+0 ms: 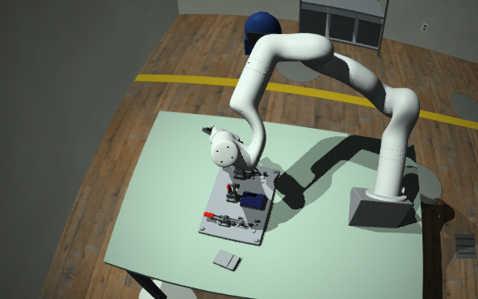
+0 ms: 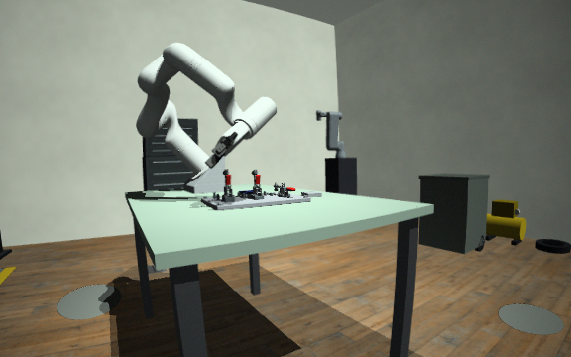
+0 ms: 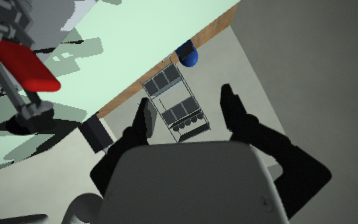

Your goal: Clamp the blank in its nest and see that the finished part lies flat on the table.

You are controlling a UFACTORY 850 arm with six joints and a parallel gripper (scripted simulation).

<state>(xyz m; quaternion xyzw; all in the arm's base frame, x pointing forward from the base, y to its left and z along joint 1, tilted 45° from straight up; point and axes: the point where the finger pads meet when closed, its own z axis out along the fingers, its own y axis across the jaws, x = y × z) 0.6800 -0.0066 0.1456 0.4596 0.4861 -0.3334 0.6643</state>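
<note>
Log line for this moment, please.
hand: open, empty | blank: in middle nest | slotted part: flat on table

The dark blue rectangular blank [image 1: 252,200] lies in the middle nest of the flat grey fixture plate [image 1: 216,199], just beside the red-gripped toggle clamp [image 1: 231,192] whose handle stands upright there. A second red-gripped clamp [image 1: 224,219] at the plate's near end has its handle lying down flat along the plate. The light grey finished part [image 1: 227,260], a flat block with a slot cut across it, rests on the pale green table [image 1: 326,257] just off that same near end of the plate
</note>
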